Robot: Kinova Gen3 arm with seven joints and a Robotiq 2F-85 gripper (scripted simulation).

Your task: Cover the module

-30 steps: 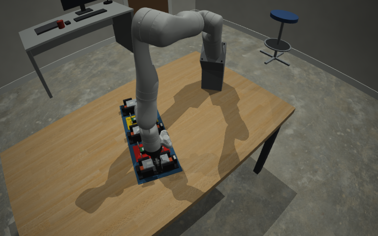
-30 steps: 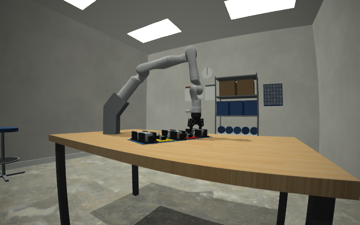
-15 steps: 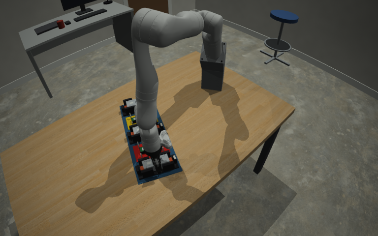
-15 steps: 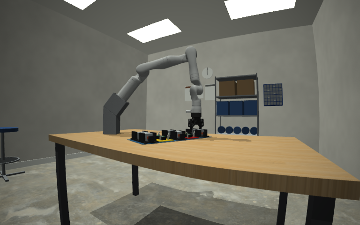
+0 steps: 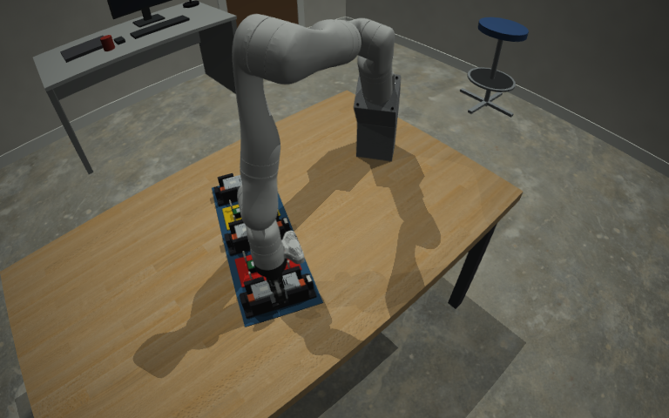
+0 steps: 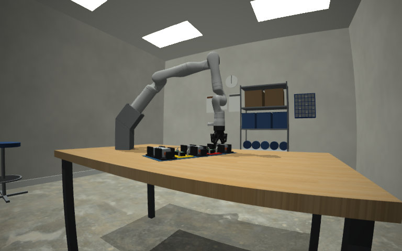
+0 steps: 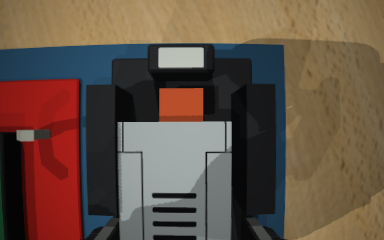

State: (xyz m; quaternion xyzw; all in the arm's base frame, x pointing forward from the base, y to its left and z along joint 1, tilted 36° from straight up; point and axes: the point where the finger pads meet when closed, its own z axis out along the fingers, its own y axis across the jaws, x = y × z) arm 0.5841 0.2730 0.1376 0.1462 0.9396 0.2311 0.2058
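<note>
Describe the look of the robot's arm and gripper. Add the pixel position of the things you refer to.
The arm (image 5: 259, 132) (image 6: 215, 73) is smooth light grey, with rounded, tube-like segments and thin seam lines around them. The gripper (image 6: 219, 141) is black, with angular, jointed fingers. No cables or lettering can be made out on either.
</note>
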